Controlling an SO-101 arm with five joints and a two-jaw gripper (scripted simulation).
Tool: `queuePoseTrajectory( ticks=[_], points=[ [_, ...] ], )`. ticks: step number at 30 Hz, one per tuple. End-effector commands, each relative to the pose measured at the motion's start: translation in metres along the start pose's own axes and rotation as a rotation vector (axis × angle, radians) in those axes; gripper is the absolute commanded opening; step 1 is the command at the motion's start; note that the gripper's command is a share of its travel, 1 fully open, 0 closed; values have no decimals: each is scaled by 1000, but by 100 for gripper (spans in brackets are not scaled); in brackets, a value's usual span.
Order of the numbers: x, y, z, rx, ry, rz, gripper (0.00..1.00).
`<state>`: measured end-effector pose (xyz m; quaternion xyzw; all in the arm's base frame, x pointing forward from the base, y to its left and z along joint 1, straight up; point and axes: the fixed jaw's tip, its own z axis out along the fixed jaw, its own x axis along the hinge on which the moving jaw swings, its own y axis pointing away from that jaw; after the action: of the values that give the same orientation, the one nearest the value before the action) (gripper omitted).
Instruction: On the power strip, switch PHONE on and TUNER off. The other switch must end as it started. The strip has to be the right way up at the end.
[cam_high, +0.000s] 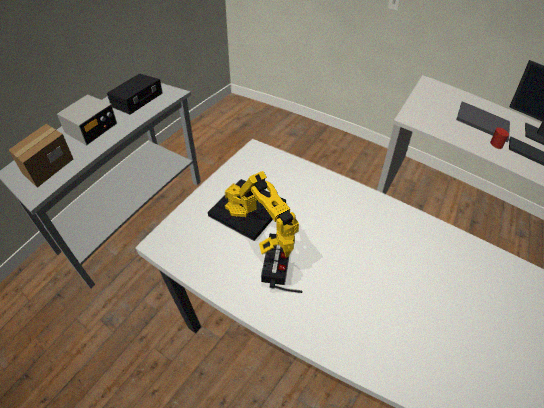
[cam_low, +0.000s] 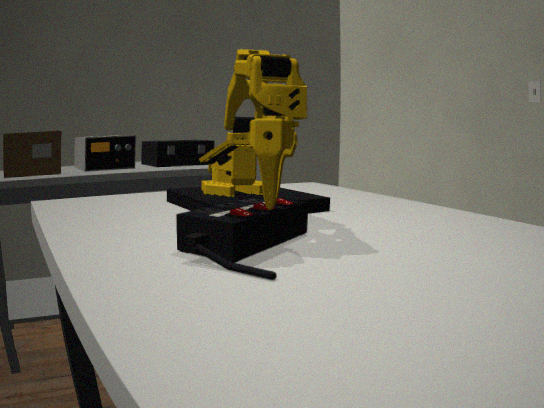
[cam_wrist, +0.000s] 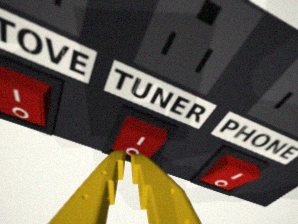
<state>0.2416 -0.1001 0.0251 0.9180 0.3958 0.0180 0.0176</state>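
The black power strip lies right way up on the white table, its cable stub toward the front. In the wrist view it shows three red rocker switches: the STOVE switch at left, the TUNER switch in the middle, the PHONE switch at right. My yellow gripper is shut and empty. Its tips point straight down and touch the near edge of the TUNER switch, by the O mark. The three switches also show as red spots in the exterior view.
The arm's black base plate sits just behind the strip. A side shelf holds a brown box, a white radio and a black case. A second desk stands at the back right.
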Motion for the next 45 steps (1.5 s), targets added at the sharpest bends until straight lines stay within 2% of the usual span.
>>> queuePoseTrajectory(
  ticks=[1, 16, 45],
  points=[
    [-3, -3, 2, 46, -19, 1, 0],
    [-2, 1, -19, 46, -19, 4, 0],
    [-2, -1, -20, 46, -19, -1, 0]
  ],
)
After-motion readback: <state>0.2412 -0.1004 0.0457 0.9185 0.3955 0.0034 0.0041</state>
